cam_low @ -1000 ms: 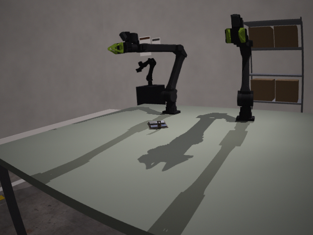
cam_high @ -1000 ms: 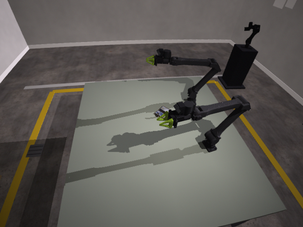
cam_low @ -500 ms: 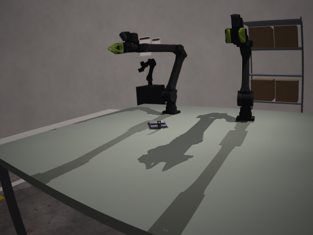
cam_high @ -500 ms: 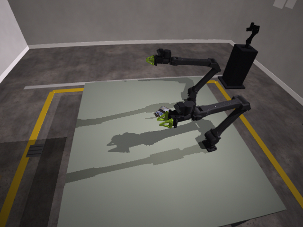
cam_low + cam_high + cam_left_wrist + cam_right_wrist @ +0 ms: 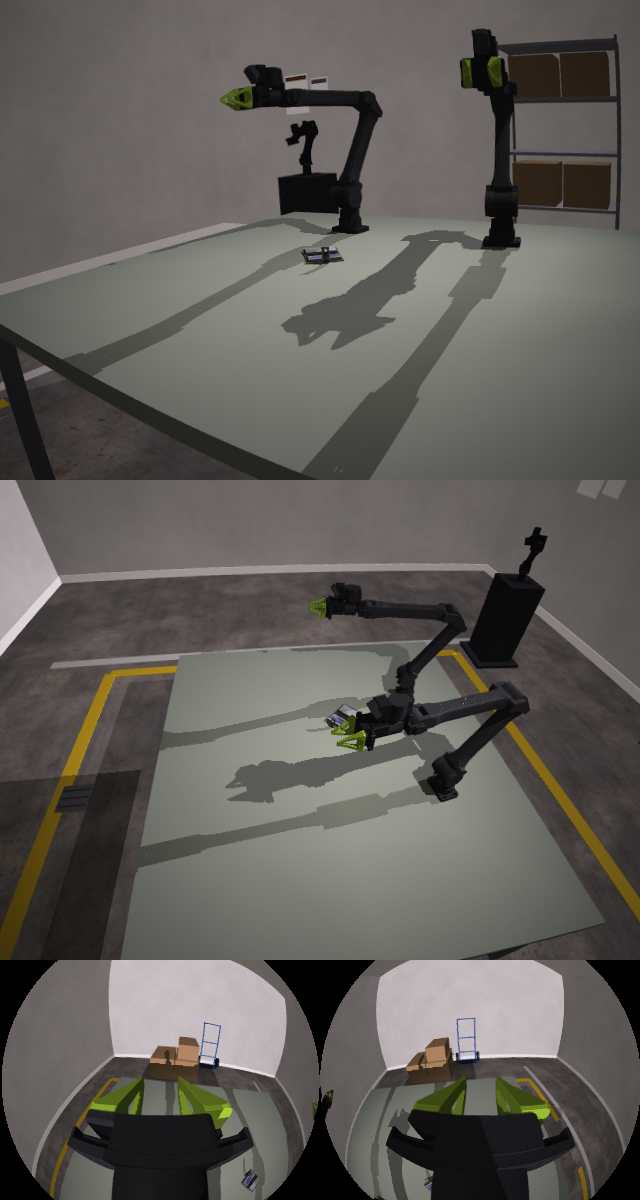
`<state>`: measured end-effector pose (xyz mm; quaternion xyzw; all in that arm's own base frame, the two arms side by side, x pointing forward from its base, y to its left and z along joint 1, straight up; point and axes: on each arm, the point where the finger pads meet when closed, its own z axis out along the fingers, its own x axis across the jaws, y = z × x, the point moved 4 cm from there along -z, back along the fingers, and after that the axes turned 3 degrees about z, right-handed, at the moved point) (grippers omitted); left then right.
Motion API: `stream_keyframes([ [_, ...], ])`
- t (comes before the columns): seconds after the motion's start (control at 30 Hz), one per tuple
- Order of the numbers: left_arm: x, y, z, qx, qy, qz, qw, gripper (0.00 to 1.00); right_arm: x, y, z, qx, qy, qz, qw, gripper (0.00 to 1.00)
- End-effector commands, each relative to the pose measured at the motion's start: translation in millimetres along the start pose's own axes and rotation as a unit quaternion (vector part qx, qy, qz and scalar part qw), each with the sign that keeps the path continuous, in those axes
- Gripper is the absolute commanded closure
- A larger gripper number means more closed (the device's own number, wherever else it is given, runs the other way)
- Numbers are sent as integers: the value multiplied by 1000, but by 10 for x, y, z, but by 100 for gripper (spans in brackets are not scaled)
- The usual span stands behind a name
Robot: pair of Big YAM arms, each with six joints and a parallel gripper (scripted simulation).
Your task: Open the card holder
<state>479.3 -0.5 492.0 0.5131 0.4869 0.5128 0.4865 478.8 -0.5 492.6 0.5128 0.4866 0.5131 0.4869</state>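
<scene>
The card holder point(image 5: 338, 718) point(image 5: 314, 254) point(image 5: 250, 1180) point(image 5: 428, 1184) lies on the table, spread open with two panels side by side and cards or pockets showing. A small dark strap stands up at its middle in the exterior view and casts a thin curved shadow. My left gripper point(image 5: 334, 738) point(image 5: 481, 72) point(image 5: 161, 1079) is partly open and empty, high above the table. It overlaps the holder's edge in the top view. My right gripper point(image 5: 309, 607) point(image 5: 222, 99) point(image 5: 481, 1081) is partly open and empty, also high up, well clear of the holder.
The pale green table point(image 5: 330, 872) point(image 5: 465, 372) carries both arm bases at one side. Arm shadows cross it. A black pedestal point(image 5: 504, 619) point(image 5: 308, 193) with a small black arm, a shelf with boxes point(image 5: 563, 99), stacked boxes point(image 5: 175, 1062) and a blue hand truck point(image 5: 467, 1040) stand beyond it.
</scene>
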Motion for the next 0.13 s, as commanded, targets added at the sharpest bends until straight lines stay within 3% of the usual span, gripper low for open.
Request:
stream_keyframes([
  [0.0, -1, 380, -66, -41, -1, -2, 999, 57, 24, 460, 78, -37, 2, 0, 999, 64],
  [0.1, -1, 380, -66, -41, -1, -2, 999, 57, 24, 460, 78, -37, 2, 0, 999, 64],
])
